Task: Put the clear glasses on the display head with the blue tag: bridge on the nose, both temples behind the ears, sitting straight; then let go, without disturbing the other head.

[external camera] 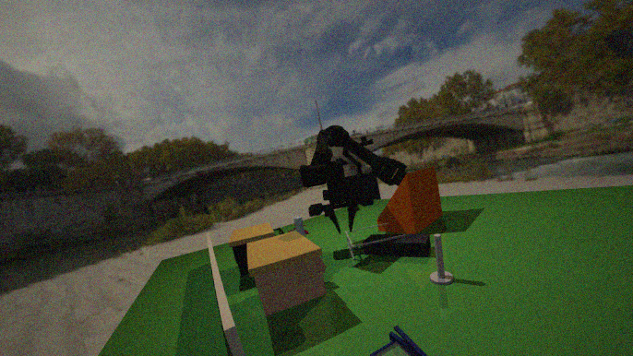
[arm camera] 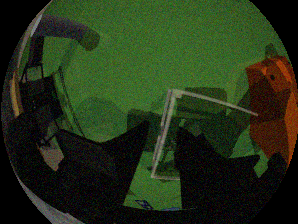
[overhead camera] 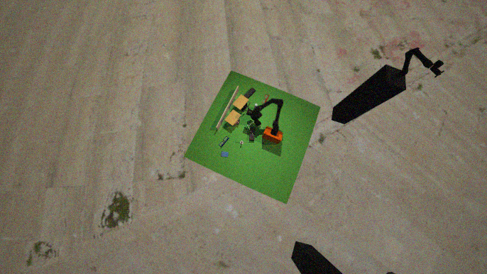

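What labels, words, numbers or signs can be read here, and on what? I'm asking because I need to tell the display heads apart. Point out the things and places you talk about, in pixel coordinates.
No text is readable in any view.
The blue-framed glasses [overhead camera: 223, 141], orange base [overhead camera: 268, 135] [external camera: 426, 203] [arm camera: 272, 110]: no legible marking.
Any lettering on the display heads: too small or blurred to tell.

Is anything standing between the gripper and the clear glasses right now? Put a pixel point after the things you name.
Nothing visible does. The gripper [overhead camera: 255, 115] [external camera: 345, 231] [arm camera: 162, 128] is open above the clear glasses [external camera: 351, 245] [arm camera: 163, 132], and the wrist view shows their pale frame between the fingertips, with no other object in front of it.
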